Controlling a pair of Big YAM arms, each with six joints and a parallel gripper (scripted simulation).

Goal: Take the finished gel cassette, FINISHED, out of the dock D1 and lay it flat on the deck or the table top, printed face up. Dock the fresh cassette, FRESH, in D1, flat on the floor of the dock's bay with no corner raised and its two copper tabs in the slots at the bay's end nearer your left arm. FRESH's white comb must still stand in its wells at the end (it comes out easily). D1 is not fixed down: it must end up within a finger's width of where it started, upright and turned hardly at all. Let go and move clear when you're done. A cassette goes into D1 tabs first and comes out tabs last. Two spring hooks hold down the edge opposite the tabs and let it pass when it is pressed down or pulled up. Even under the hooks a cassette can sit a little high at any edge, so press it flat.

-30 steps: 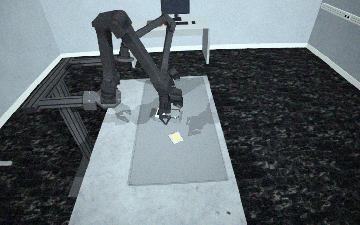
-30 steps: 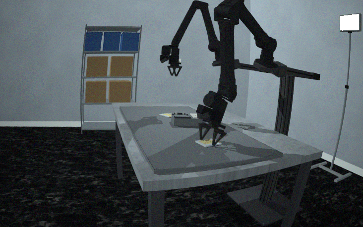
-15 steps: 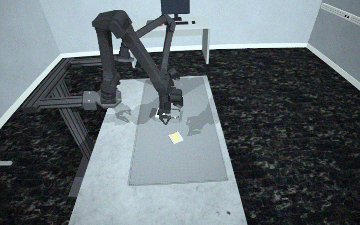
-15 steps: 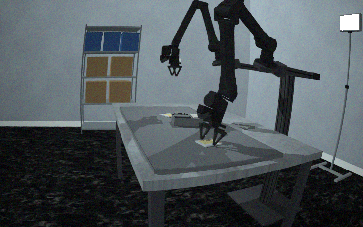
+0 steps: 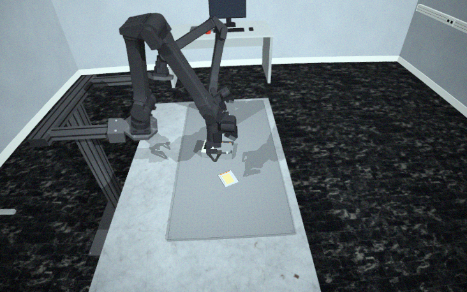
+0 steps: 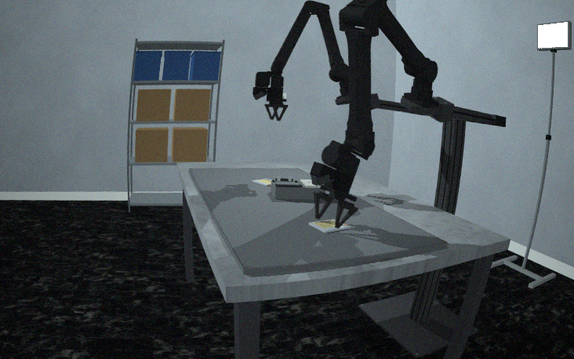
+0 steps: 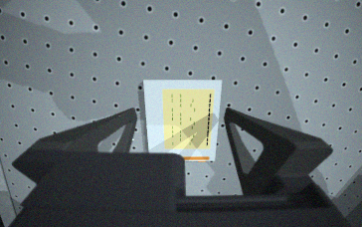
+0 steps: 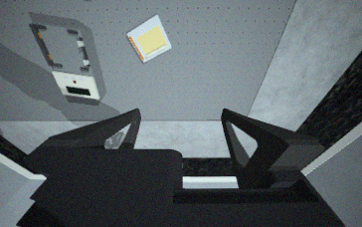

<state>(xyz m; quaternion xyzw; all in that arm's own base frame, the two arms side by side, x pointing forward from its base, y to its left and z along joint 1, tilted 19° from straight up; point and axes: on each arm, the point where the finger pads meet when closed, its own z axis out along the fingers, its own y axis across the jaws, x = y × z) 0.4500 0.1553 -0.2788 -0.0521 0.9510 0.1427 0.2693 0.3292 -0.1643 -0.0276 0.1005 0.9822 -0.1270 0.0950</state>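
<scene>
Dock D1, the bulkiest item: boxy, stiff, probably light enough to skid if pushed, being loose. Its bay shows no cassette. It stands below the right fingers, off to one side. Best steadied low on its walls.

FINISHED lies on the deck, below and between the left fingers, gel and lane marks up. Judged a thin, rigid, light slab, perhaps slick. Hold, if it needs one, by the two side edges.

FRESH rests on the deck, well below and ahead of the right fingers. Likely similar in the hand; grip the sides low, clear of the tabs and comb. The comb is the fragile part: any knock or tilt could unseat it.

Left gripper: wide open, pointing down, fingers astride FINISHED, holding nothing. Set-down looks complete; a straight lift away should avoid dragging it.

Right gripper: fully open, nothing held, high above the deck, fingers downward. Judged free to fetch FRESH next.

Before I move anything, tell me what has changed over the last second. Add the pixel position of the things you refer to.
Nothing visibly changed. The left claw (image 6: 327, 222) (image 7: 180, 113) stayed open around the banded cassette (image 6: 320, 226) (image 7: 188, 119), and the right claw (image 5: 214, 159) (image 6: 275, 119) (image 8: 181, 113) stayed raised and open. Nothing was taken hold of or let go; the dock (image 5: 225, 156) (image 6: 292, 194) (image 8: 75, 87) and the other cassette (image 5: 228, 178) (image 6: 262, 182) (image 8: 150, 40) kept their places.
</scene>
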